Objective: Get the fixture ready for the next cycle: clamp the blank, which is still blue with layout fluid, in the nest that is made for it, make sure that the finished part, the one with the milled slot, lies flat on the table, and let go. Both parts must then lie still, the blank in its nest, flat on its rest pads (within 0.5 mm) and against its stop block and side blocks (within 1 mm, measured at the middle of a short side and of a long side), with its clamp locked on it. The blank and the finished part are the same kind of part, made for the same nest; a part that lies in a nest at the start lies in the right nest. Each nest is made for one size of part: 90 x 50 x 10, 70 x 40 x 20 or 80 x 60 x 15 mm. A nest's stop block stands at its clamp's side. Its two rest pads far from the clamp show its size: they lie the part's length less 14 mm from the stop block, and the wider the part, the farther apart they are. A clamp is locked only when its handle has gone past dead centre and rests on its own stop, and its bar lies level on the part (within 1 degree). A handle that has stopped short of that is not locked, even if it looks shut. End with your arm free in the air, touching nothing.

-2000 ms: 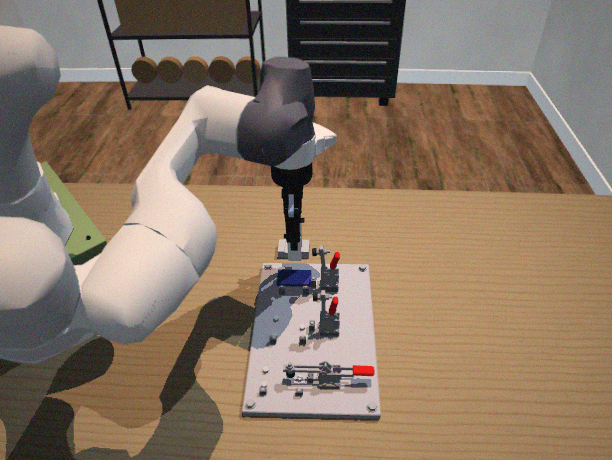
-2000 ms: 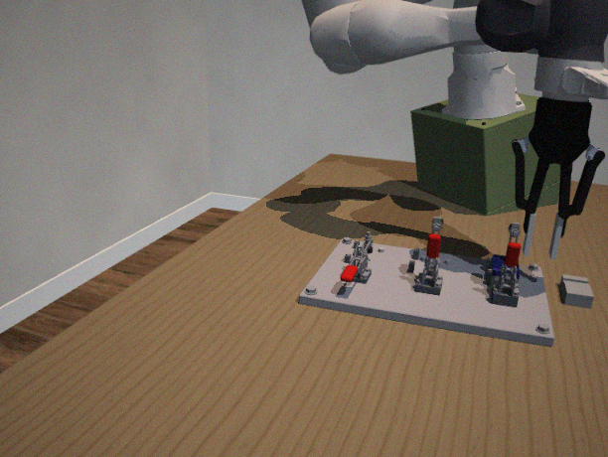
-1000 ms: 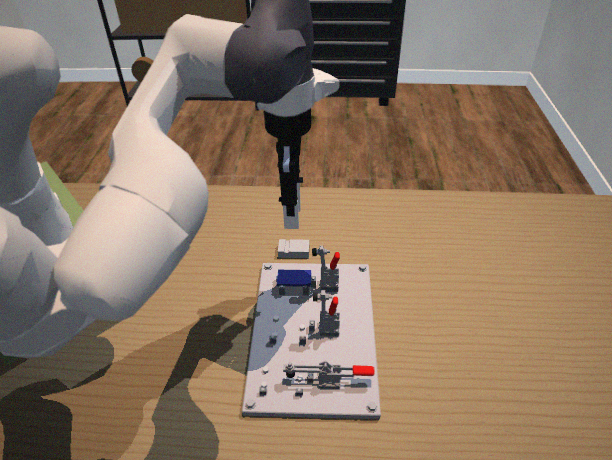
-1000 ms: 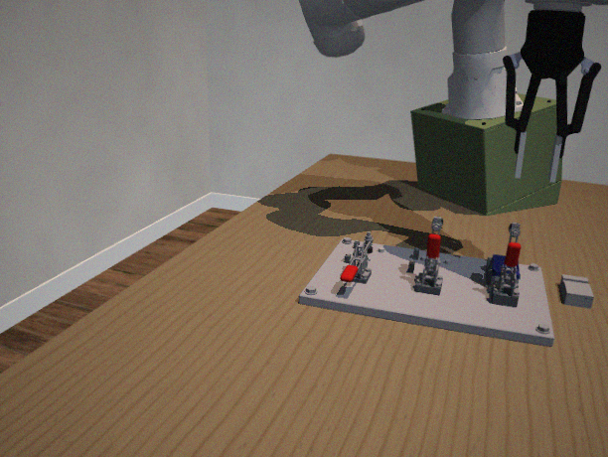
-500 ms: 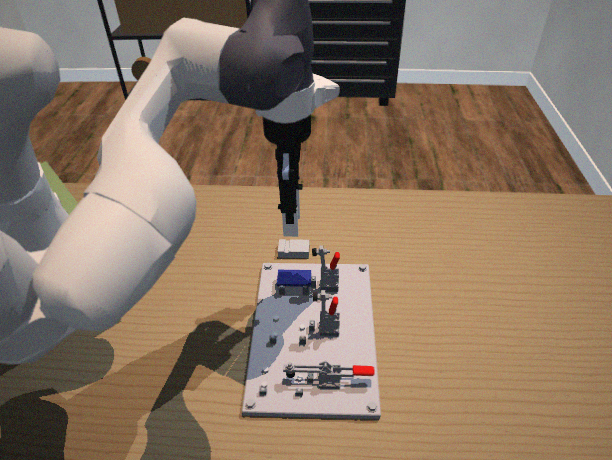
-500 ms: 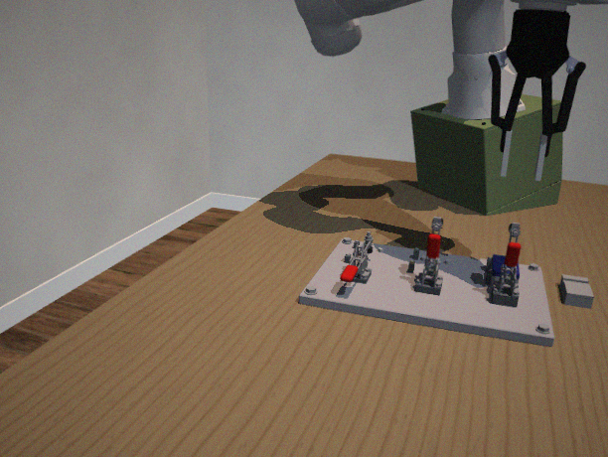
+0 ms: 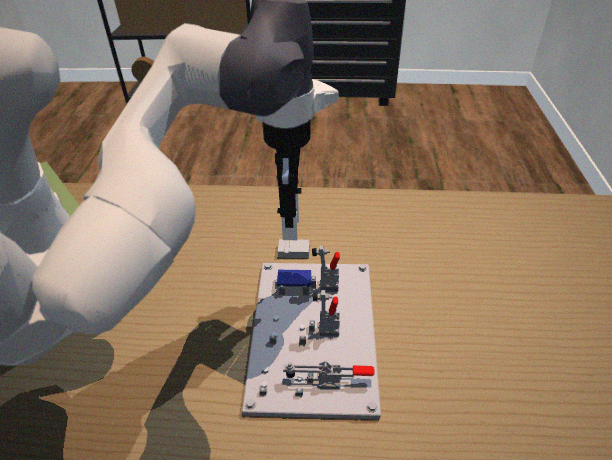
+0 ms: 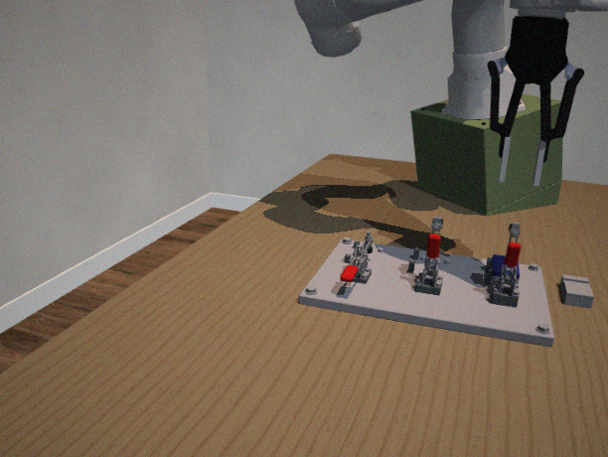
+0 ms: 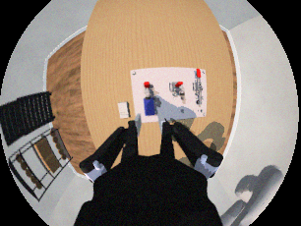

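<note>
1. The black end effector with slim grey fingertips (image 7: 289, 232) (image 8: 520, 183) hung in the air, its fingers partly apart and nothing clamped between them; in the top view it was beyond the far edge of the pale rectangular fixture plate (image 7: 350, 350) (image 8: 387, 298) (image 9: 162, 76).
2. The blue rectangular blank (image 7: 294, 277) (image 8: 498, 265) (image 9: 149, 106) lay in the nest at the plate's far end, to the left of its clamp. Whether it sat fully on the pads and against the blocks was too small to tell.
3. The far grey metal toggle clamp with a red handle (image 7: 329, 279) (image 8: 504, 293) (image 9: 150, 91) was unlocked, its handle upright and its bar raised off the blank.
4. The middle grey metal toggle clamp with a red handle (image 7: 329, 322) (image 8: 429, 283) (image 9: 177, 89) also stood open, with no part in its nest.
5. The near grey metal toggle clamp with a red handle (image 7: 327, 375) (image 8: 360, 263) (image 9: 198, 88) had its handle folded down to the right and its bar lowered, with no part beneath.
6. The light-grey finished part with a milled slot (image 7: 293, 248) (image 8: 576, 290) (image 9: 123, 110) lay flat on the wood-grain table (image 7: 475, 300) (image 8: 199, 373) (image 9: 113, 49), just beyond the plate's far edge, apart from the fingers.
</note>
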`<state>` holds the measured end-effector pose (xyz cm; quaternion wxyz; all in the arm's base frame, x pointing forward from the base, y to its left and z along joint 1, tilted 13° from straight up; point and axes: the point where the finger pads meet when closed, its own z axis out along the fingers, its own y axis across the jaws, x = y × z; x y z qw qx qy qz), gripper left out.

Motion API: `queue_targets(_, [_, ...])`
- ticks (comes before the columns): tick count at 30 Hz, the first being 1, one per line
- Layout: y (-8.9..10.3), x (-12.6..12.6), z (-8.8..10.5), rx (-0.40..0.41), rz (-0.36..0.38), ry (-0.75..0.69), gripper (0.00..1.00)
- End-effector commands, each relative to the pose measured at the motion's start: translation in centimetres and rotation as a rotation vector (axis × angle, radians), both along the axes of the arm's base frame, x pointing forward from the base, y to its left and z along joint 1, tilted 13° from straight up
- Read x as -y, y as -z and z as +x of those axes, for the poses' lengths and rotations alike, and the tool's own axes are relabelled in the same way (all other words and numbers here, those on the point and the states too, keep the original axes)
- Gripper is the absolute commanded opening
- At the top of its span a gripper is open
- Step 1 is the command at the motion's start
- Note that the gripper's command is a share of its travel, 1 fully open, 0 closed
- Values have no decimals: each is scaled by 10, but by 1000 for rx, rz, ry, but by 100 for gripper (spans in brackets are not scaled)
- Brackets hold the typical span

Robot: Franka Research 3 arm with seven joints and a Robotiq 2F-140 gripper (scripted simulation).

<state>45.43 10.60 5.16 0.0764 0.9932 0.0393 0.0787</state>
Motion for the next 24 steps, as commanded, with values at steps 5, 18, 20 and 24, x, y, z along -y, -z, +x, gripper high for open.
queue_targets(5, [37, 4, 8, 4, 4, -8, 28])
queue_targets(18, [47, 5, 21, 4, 4, -8, 28])
queue_targets(20, [46, 4, 32, 4, 4, -8, 28])
queue_targets(24, [42, 1, 58, 4, 4, -8, 28])
